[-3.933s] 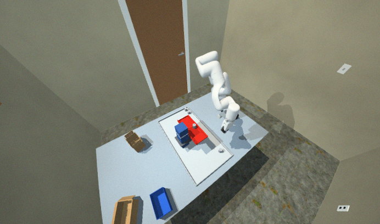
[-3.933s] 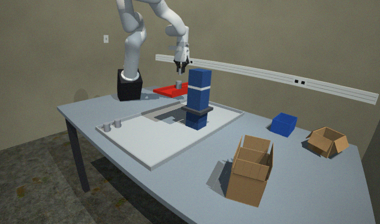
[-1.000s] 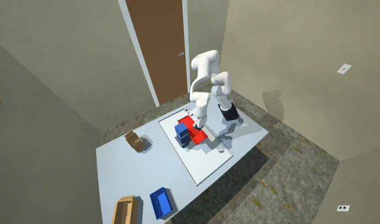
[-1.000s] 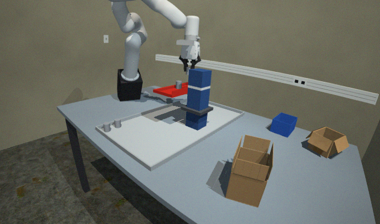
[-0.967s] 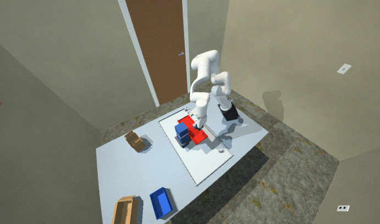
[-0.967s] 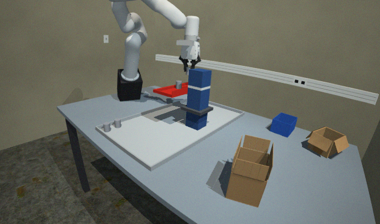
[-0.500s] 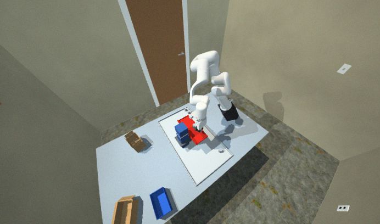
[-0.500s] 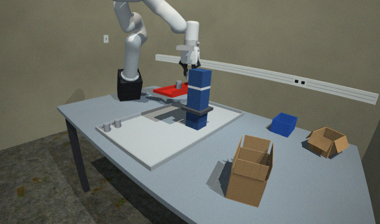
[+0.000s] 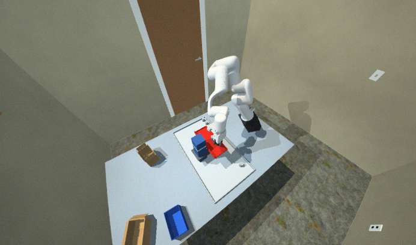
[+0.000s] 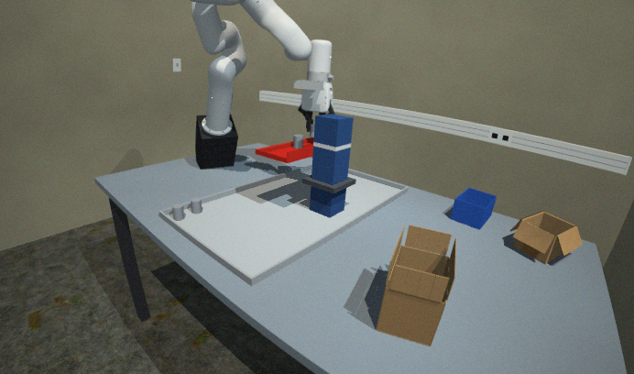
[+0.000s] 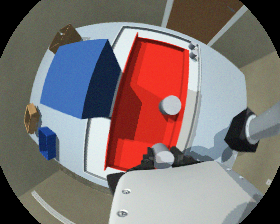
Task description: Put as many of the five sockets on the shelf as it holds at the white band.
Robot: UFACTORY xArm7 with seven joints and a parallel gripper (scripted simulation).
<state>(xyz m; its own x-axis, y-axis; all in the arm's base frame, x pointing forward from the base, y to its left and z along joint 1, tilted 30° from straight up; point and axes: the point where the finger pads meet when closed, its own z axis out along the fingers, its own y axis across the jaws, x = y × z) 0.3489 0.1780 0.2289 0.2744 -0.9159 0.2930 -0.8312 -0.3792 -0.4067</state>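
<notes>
Wrist view shows the jaws clamped part-way on a grey cylindrical socket (image 11: 165,155) above the red shelf (image 11: 140,96); a second socket (image 11: 171,104) stands inside its rim. Exterior view alone shows the square blue post (image 10: 331,162) with its white band (image 10: 331,147), a dark collar lower down, and two more sockets (image 10: 186,209) on the bench (image 10: 496,297).

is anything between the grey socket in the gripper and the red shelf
Nothing visible: the gripper holds the grey socket over a bare part of the red shelf; the other grey socket sits aside.
</notes>
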